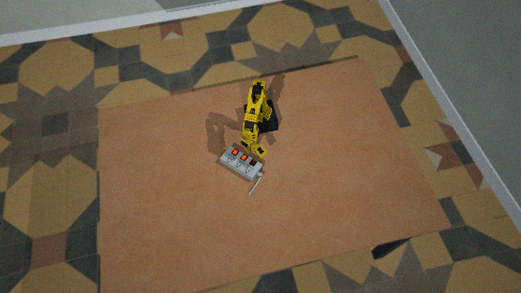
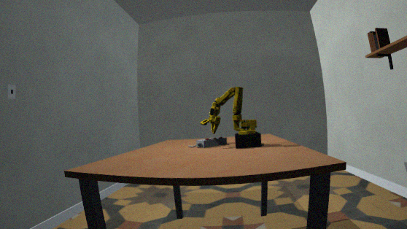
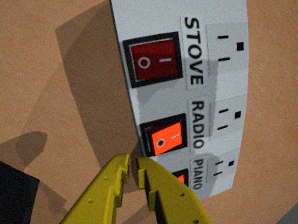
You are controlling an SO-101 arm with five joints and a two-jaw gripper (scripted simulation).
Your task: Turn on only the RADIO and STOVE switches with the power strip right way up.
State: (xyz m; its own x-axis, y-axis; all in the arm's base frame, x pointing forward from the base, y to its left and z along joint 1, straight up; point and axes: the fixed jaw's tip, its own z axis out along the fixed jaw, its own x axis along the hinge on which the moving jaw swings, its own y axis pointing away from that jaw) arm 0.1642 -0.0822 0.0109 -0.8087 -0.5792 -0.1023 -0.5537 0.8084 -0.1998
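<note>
A grey power strip (image 1: 231,163) (image 2: 208,143) (image 3: 229,3) lies face up on the wooden table (image 1: 327,187) (image 2: 182,160), just in front of the arm's base. In the wrist view the STOVE switch (image 3: 154,60) is dark red. The RADIO switch (image 3: 166,137) glows orange. The PIANO switch (image 3: 181,177) also glows orange and is partly hidden behind my fingers. My gripper (image 3: 135,160) (image 2: 214,131) is shut and empty. It hangs a little above the strip, with its tips beside the RADIO and PIANO switches, on the switch side.
The strip's white cable (image 1: 254,187) runs off the STOVE end. The arm's black base (image 1: 272,122) (image 2: 248,140) stands close behind the strip. A wall shelf (image 2: 383,49) with books hangs far to the right.
</note>
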